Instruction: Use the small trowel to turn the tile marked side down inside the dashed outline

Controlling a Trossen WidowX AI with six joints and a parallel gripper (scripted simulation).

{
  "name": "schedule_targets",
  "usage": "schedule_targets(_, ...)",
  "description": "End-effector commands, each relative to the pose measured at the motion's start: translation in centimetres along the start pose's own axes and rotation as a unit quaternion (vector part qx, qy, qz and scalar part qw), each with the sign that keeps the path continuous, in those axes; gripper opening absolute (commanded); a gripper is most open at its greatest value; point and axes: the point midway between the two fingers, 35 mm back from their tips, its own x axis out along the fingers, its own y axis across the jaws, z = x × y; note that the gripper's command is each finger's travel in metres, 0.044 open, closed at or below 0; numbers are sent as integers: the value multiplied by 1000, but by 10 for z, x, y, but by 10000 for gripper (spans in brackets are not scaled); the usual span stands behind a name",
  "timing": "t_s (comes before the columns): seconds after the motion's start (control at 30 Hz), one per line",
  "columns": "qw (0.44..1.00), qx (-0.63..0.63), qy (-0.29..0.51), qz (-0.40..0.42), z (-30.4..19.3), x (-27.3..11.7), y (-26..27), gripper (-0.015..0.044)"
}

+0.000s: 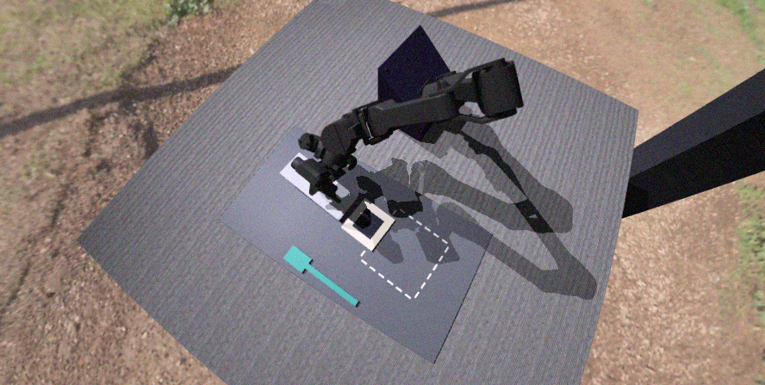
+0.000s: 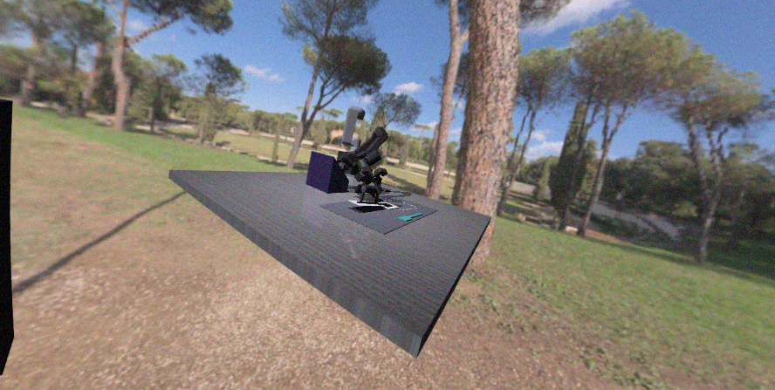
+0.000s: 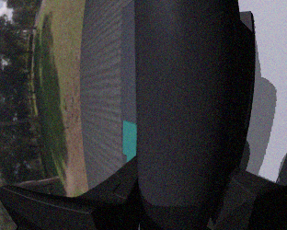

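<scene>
My gripper (image 1: 330, 194) (image 2: 368, 200) is shut on the trowel's dark handle (image 3: 189, 101). Its pale flat blade (image 1: 294, 170) (image 3: 278, 55) extends under the fingers, a little above the mat (image 1: 257, 211) (image 2: 383, 224), with its shadow beneath. The tile (image 1: 380, 236) (image 2: 391, 206) lies flat just beyond the blade's end, its cream border and dark square centre facing up. It overlaps the left corner of the dashed outline (image 1: 448, 245). I cannot tell whether blade and tile touch; shadow covers the tile's upper-left edge.
A flat teal spatula-shaped piece (image 1: 298, 259) (image 2: 410, 216) (image 3: 130, 140) lies by the mat's near edge. A dark purple block (image 1: 412, 71) (image 2: 325, 173) stands on the grey table (image 1: 214, 130) (image 2: 260, 208) beside the arm. Arm shadows cross the mat and outline.
</scene>
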Motion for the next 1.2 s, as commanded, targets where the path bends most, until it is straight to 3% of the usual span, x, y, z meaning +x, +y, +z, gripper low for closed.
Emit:
schedule_targets(0.0, 1000, 1, -4, 6, 1, 2, -1, 0)
schedule_targets(1.17, 1000, 2, -3, 6, -39, 9, -12, 0)
